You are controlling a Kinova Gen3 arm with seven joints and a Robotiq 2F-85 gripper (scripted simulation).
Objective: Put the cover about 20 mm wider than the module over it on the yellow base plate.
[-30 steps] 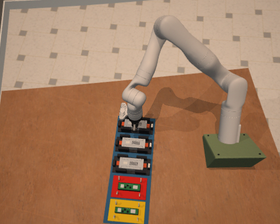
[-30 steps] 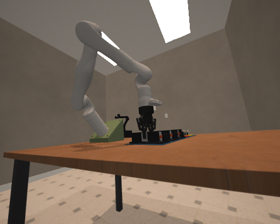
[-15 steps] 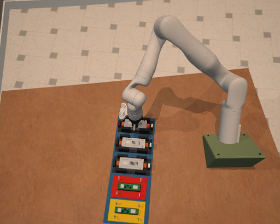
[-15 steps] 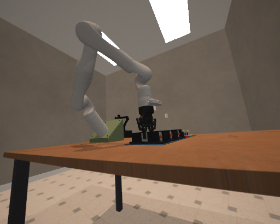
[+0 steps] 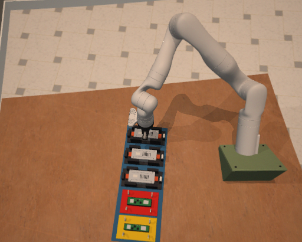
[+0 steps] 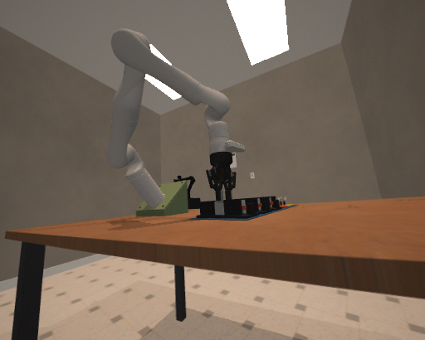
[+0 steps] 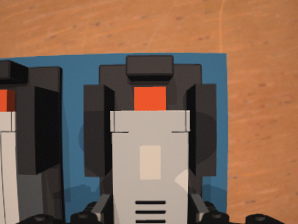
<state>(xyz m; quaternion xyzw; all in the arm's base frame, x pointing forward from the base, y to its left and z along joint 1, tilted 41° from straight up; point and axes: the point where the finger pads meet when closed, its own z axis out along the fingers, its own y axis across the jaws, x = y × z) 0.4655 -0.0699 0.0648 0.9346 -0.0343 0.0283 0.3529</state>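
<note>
Three grey covers sit in black holders on a blue mat. My gripper point(image 5: 144, 136) is down on the far cover point(image 5: 149, 134) and is shut on it; the cover still rests in its holder point(image 5: 146, 136). In the wrist view the far cover point(image 7: 149, 165) fills the middle, with my fingertips on its two long sides at the bottom edge. The middle cover point(image 5: 144, 154) and the near cover point(image 5: 142, 176) lie in their holders. The yellow plate point(image 5: 136, 228) at the near end carries a green module point(image 5: 136, 227).
A red plate point(image 5: 139, 202) with a second green module lies between the covers and the yellow plate. Small pegs stand at the plates' corners. The arm's green base point(image 5: 251, 163) stands to the right of the mat.
</note>
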